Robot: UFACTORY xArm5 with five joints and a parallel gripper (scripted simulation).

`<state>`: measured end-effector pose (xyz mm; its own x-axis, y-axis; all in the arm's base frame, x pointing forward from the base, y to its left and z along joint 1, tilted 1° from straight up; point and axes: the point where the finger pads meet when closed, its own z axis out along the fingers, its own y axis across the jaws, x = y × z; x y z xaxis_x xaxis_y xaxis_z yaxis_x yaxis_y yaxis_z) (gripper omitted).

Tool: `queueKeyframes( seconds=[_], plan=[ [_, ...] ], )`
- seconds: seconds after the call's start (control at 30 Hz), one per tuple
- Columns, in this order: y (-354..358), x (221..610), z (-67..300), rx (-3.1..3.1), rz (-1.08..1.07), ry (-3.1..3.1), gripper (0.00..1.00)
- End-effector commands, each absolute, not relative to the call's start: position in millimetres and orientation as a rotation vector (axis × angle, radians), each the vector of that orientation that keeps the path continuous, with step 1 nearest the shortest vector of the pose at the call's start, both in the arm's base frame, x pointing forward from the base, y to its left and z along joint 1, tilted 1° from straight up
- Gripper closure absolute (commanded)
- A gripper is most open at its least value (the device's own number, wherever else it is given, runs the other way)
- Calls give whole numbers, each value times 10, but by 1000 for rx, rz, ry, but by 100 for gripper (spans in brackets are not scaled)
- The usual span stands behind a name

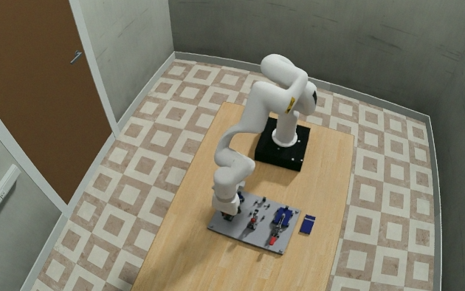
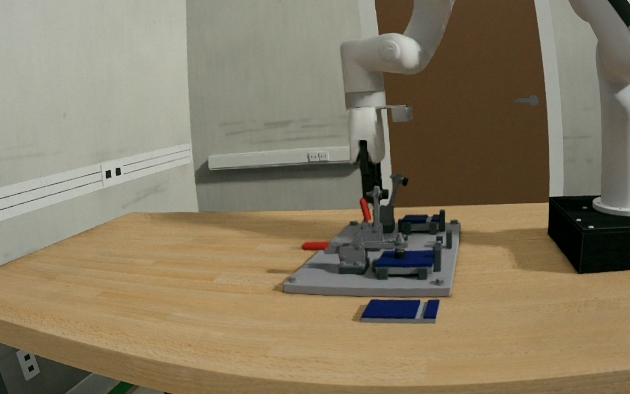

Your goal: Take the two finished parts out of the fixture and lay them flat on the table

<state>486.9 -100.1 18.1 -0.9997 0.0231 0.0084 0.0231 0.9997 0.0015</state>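
The grey fixture plate [image 1: 255, 223] [image 2: 377, 256] lies on the wooden table and carries three toggle clamps. My gripper [image 1: 228, 216] [image 2: 371, 187] stands over the clamp at the left end of the plate and is shut on its red clamp handle [image 1: 228, 218] [image 2: 365, 210], which is raised steeply. A blue part [image 1: 240, 197] [image 2: 417, 219] sits in that station beside my fingers. The middle station [image 1: 255, 221] holds no part. The right station holds a blue part [image 1: 282, 216] [image 2: 405, 258] with its red handle [image 1: 274, 241] [image 2: 315, 245] lying flat. A slotted blue part [image 1: 307, 224] [image 2: 400, 310] lies flat on the table.
The arm's black base block [image 1: 282, 145] [image 2: 607, 232] stands at the back of the table. The table's front edge is near the slotted part in the side view. A brown door is on the left wall.
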Motion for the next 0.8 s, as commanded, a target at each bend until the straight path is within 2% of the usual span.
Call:
queueKeyframes(
  seconds=[0.0, 0.77],
  plan=[
    [-1001, 4853, 190, -36, -2, -3134, 100],
    [-999, 4786, 190, -36, -2, -3134, 100]
  ],
)
